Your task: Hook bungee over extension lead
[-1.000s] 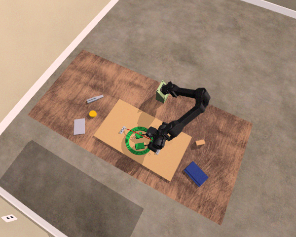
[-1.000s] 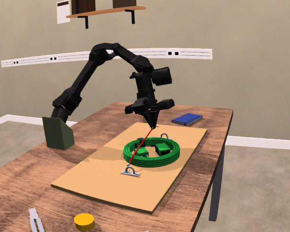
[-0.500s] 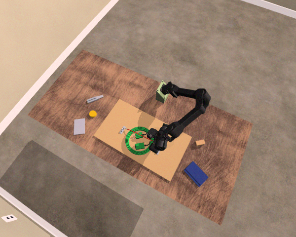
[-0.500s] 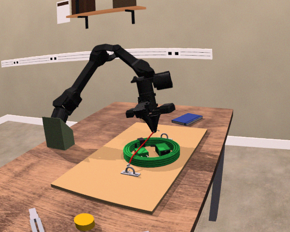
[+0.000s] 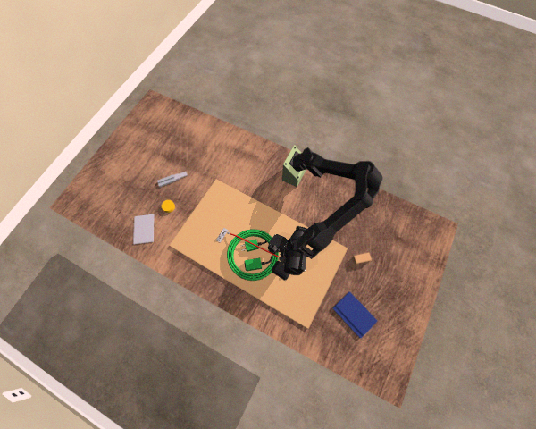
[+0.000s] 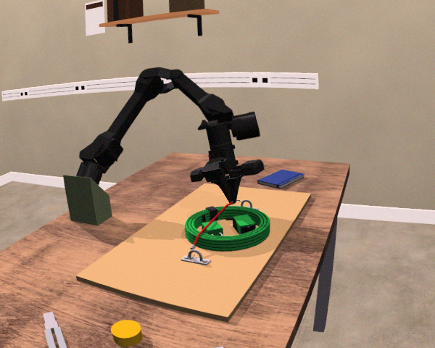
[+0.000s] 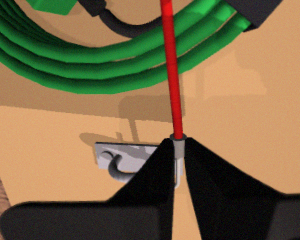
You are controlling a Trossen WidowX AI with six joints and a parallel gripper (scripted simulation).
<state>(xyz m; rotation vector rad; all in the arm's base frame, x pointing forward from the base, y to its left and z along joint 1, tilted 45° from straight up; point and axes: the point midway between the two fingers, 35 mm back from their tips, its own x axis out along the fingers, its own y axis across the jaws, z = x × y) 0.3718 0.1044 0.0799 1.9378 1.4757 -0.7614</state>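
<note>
- Red elastic bungee cord [image 7: 172,70] runs straight away from my fingertips, over the coiled green extension lead [image 6: 228,239] and down to its far end at the grey metal tie-down eye [image 6: 196,257] on the other side of the coil.
- My black parallel-jaw gripper [image 7: 178,160] is pinched nearly shut on the bungee's small grey metal end hook [image 7: 178,156], which sits between my two fingers.
- Just beside my fingertips, a little to one side and lower, sits the second grey tie-down eye [image 7: 121,161] on its flat base plate; the hook is close to it, but I cannot tell whether they touch.
- That green coil lies on the light tan wooden board [image 6: 146,270], its plug and socket blocks [image 6: 243,223] inside the ring.
- Beyond the board, well apart from my fingers, a blue book [image 6: 280,177] rests on the brown wooden table [image 6: 19,262].
</note>
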